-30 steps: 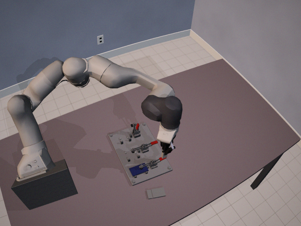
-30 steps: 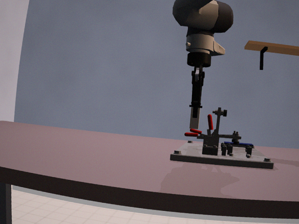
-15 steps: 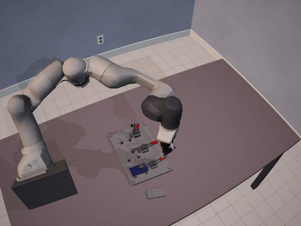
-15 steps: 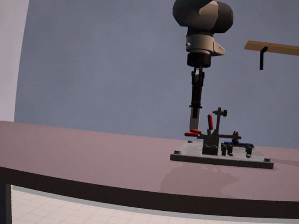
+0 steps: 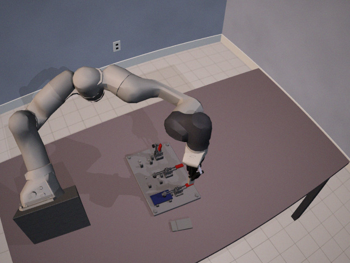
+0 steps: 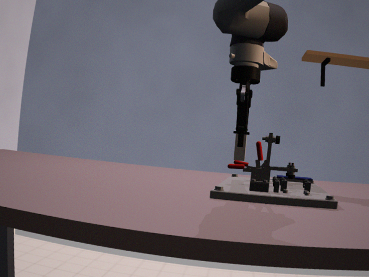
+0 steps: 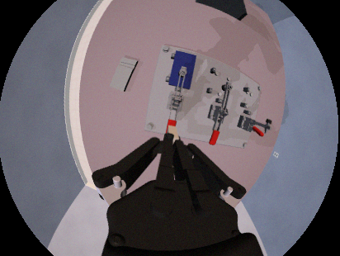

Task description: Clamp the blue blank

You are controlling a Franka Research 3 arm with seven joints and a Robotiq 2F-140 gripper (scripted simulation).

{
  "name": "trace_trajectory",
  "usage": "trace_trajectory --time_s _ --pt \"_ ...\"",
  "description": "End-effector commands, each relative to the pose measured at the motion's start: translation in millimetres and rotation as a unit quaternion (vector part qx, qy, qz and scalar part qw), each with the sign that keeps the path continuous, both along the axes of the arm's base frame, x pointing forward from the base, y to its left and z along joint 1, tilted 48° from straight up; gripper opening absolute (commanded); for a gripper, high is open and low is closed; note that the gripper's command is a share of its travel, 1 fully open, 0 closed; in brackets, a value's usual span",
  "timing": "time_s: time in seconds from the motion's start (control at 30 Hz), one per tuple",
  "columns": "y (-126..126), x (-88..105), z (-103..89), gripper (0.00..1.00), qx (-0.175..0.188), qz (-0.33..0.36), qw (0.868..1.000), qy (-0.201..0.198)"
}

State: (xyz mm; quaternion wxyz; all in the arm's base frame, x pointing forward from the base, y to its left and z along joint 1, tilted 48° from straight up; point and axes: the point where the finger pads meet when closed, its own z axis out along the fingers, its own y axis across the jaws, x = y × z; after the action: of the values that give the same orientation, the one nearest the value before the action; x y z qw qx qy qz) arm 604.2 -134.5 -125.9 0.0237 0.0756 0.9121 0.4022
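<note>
The blue blank (image 5: 158, 199) (image 6: 303, 178) (image 7: 188, 62) lies in the nest at the plate's near end in the top view. Its clamp's bar (image 5: 171, 192) reaches over it, with the pad on its top. That clamp's red handle (image 5: 187, 185) (image 6: 241, 163) (image 7: 172, 122) lies low, its outer end slightly raised. Whether it rests on its stop is too small to tell. My gripper (image 5: 190, 182) (image 6: 239, 158) (image 7: 170, 131) is shut and empty, fingers pointing down, fingertips at the top of this handle. The finished part (image 5: 183, 224) (image 7: 124, 75) lies flat on the table beside the plate, slot up.
The fixture plate (image 5: 181, 202) (image 6: 272, 200) (image 7: 158, 111) also bears two nests without parts. The middle clamp (image 5: 168, 172) (image 7: 219, 111) has its bar down and its red handle out low. The far clamp (image 5: 158, 152) (image 6: 260, 173) (image 7: 247, 123) stands open, its bar upright.
</note>
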Motion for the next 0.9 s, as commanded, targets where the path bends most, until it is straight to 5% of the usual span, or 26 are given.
trace_trajectory --time_s 0.0,0.87 --pt "3.1 0.1 -1.7 0.0 0.001 -0.001 1.0 0.001" --pt "5.9 0.5 -4.2 0.0 0.001 -0.001 1.0 0.001"
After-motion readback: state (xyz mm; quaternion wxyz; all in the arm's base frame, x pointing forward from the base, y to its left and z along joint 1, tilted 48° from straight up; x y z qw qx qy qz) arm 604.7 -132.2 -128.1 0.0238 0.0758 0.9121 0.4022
